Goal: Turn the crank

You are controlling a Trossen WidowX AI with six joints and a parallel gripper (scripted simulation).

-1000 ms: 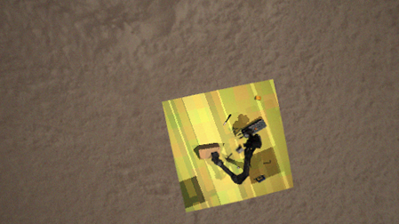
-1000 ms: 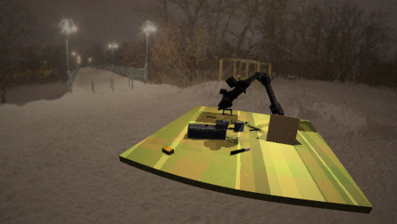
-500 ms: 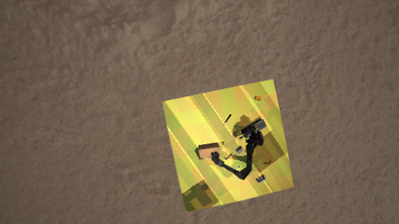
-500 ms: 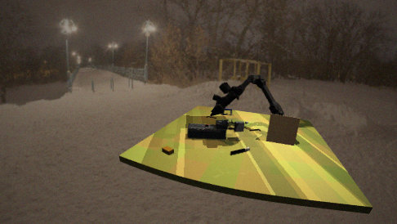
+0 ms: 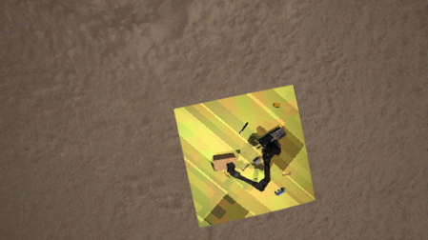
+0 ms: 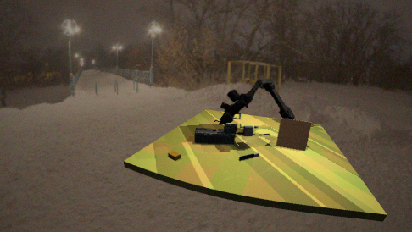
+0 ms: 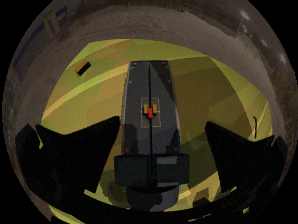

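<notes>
The machine, a long dark box (image 5: 279,133) (image 6: 208,136) (image 7: 138,90) with a slot along its top, lies below my gripper (image 6: 222,123) (image 7: 165,123). The gripper is open and empty, its fingers to either side of the box in the wrist view. The red pointer (image 7: 150,113) sits in the slot by the two brass marks, left mark (image 7: 146,108) and right mark (image 7: 155,108). It looks slightly offset from them, toward the machine's raised end block (image 7: 126,171). The crank handle cannot be made out in any view.
An upright brown panel (image 5: 225,162) (image 6: 293,135) stands by the arm's base. A small grey block (image 5: 257,160) (image 6: 248,131) is off the machine's block end. An orange block (image 5: 277,105) (image 6: 174,156) (image 7: 83,68), a dark stick (image 6: 249,157) and a blue item (image 5: 280,191) lie farther out.
</notes>
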